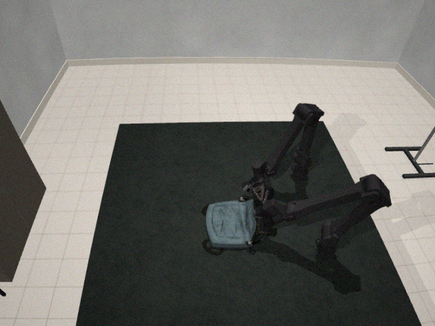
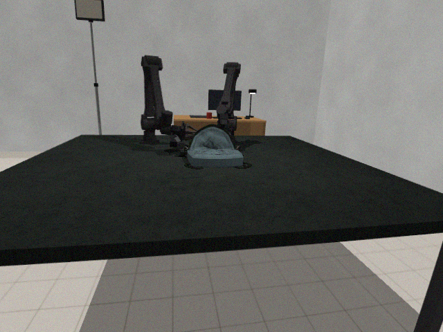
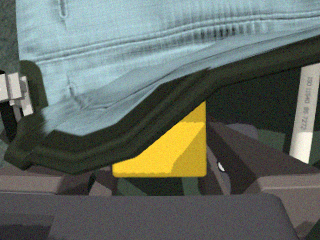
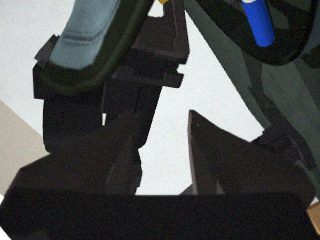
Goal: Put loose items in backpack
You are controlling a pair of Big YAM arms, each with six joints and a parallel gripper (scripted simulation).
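The light-blue backpack (image 1: pixel 224 224) (image 2: pixel 215 161) lies flat, its opening toward the arms. Its flap (image 2: pixel 209 138) (image 3: pixel 120 30) (image 4: pixel 85 40) stands raised in the exterior view. My left gripper (image 3: pixel 159 120) is shut on a yellow block (image 3: pixel 187 150) at the opening, and the flap's dark rim covers the block's upper part. My right gripper (image 4: pixel 161 119) (image 1: pixel 259 192) is open and empty beside the backpack, with the flap's edge beyond its fingertips. A blue-and-white pen (image 4: pixel 261 30) (image 3: pixel 304 115) shows at the opening. The backpack's deeper inside is hidden.
Dark straps (image 1: pixel 212 246) loop out beside the backpack's far end. A pale buckle (image 3: pixel 14 89) is at the flap's left in the left wrist view. The two arms stand close together. The dark table (image 1: pixel 158 175) (image 2: pixel 214 207) extends around the backpack.
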